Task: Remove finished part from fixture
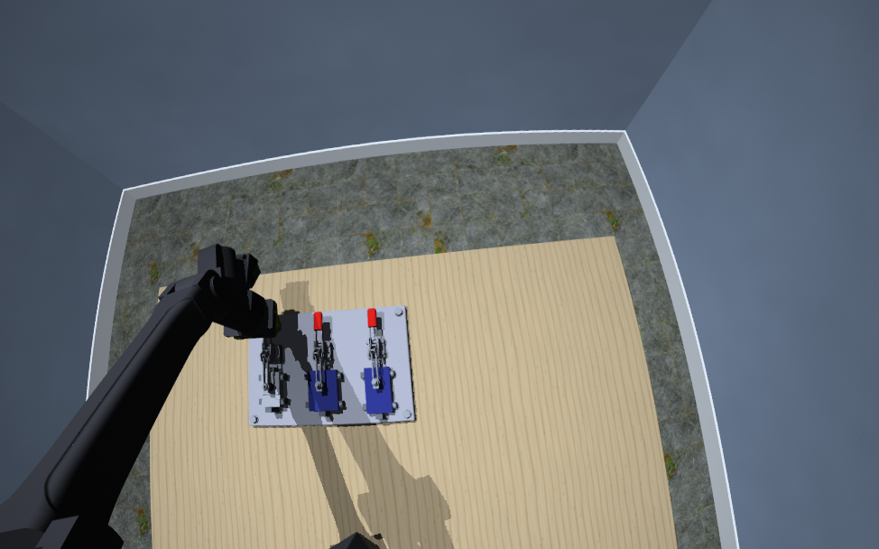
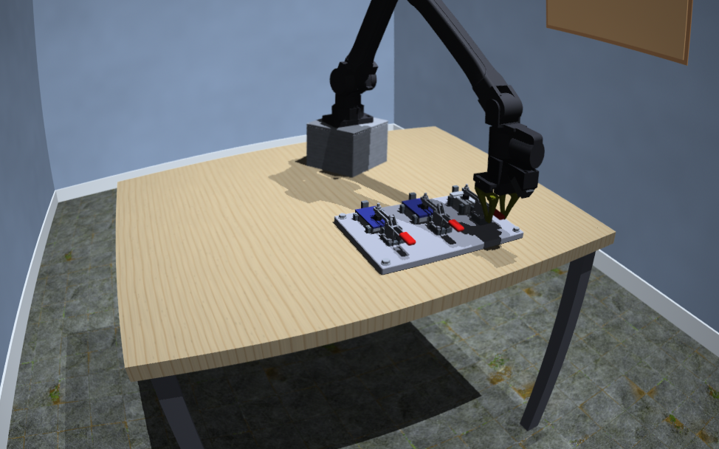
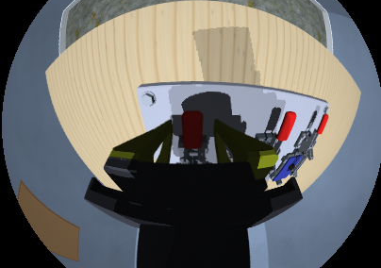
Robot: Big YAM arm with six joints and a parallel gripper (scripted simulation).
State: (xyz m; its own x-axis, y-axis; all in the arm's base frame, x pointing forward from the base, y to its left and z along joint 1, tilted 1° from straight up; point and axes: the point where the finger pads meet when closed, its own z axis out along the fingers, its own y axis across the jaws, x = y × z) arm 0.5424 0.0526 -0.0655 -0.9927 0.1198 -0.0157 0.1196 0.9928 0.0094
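On the wooden table we see a grey fixture plate with three toggle clamps in a row, and we take that plate as our landmark. At the plate's end nearest the arm's reach sits the finished part, a pale grey block. It lies in its station under the clamp linkage, with the arm's shadow across it. The slot itself is too small for us to make out. The first blue blank occupies the middle station of the plate. The second blue blank occupies the far station, and each has a clamp bar pressing on it. Their red clamp handles lie flat on the plate's opposite long edge from the blanks.

Above that same edge, at the finished part's station, the gripper points down at the plate. In the wrist view its olive fingers straddle the third red handle. We see a gap on either side, so the jaws are parted and grip nothing. The arm's grey pedestal stands well apart from the plate, toward the table's back edge.
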